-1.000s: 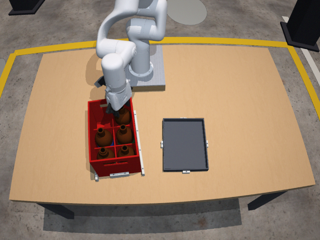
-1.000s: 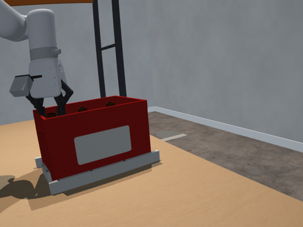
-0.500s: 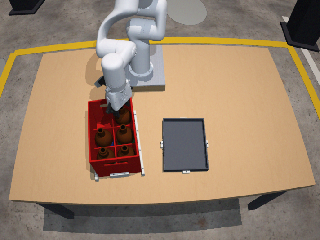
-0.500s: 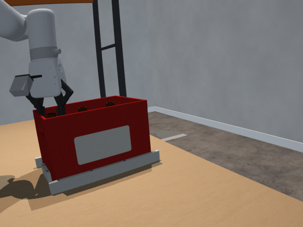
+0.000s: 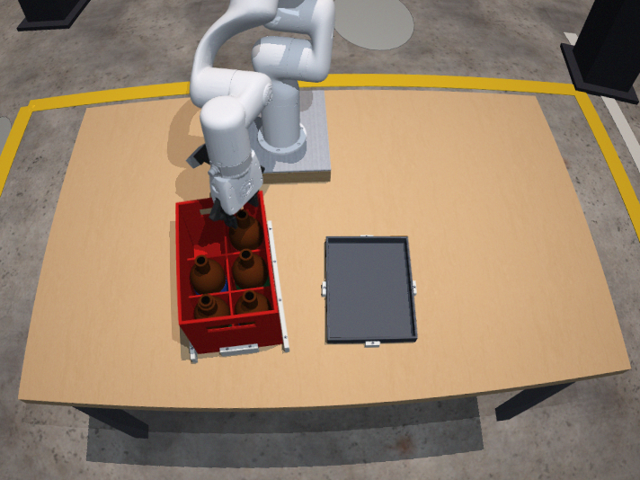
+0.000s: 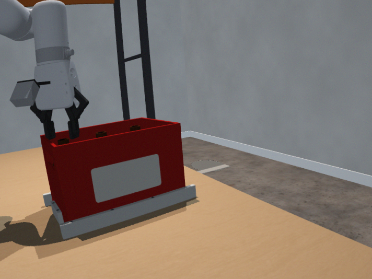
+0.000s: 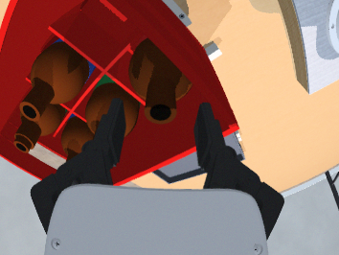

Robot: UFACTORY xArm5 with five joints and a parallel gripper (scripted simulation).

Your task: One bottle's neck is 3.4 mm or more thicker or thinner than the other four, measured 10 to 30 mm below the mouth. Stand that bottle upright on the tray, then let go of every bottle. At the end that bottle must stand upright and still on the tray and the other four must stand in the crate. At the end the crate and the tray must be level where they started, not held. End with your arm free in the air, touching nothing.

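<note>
This looks like a robot work cell in a workshop or industrial lab. In the top view, a white jointed arm (image 5: pixel 281 111) (image 6: pixel 50 26) is mounted on a metal plate (image 5: pixel 317 149) at the upper middle of a wood-topped table (image 5: pixel 465 206) (image 6: pixel 225 234). Yellow floor tape (image 5: pixel 429 81) borders the table's far side, over stained, concrete-like flooring (image 5: pixel 128 51) (image 6: pixel 264 195). Dark posts (image 5: pixel 609 46) stand at the upper corners. The exterior view shows a plain grey wall (image 6: pixel 270 74) and, upper left, dark uprights beneath an orange beam (image 6: pixel 74 2), perhaps racking, though the frame cuts it off.

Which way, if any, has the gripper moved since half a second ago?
Yes, the gripper has risen: its fingertips now hang higher against the red crate.
</note>
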